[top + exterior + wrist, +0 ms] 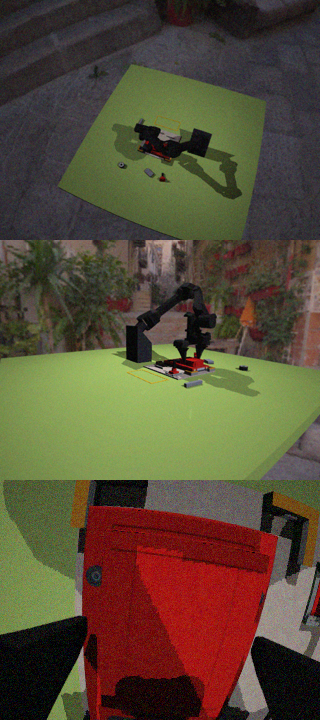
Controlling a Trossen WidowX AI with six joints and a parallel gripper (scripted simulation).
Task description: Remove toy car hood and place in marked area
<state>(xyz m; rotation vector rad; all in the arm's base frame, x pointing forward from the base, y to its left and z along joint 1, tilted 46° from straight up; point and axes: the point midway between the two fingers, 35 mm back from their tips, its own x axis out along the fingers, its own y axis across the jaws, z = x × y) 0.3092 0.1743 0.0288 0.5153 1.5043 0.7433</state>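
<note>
The toy car's red hood (195,363) (200,595) lies on the car and fills much of the wrist view. The car's red body (161,154) is mostly hidden under the arm in the top view. My gripper (191,359) (174,636) is open and empty, pointing down over the car, with one finger on each side of the hood. Whether a fingertip touches the hood, I cannot tell. The marked area is a thin yellow outline (169,119) (139,378) on the table, beside the pale base plate (164,371) (287,605), with nothing inside it.
A red piece with a dark lever (174,371) stands on the plate. A grey bar (141,120) (193,383) lies near the plate. Beyond the car are a small wheel (121,163) (243,367), a grey brick (149,172) (208,361) and another red piece (162,178).
</note>
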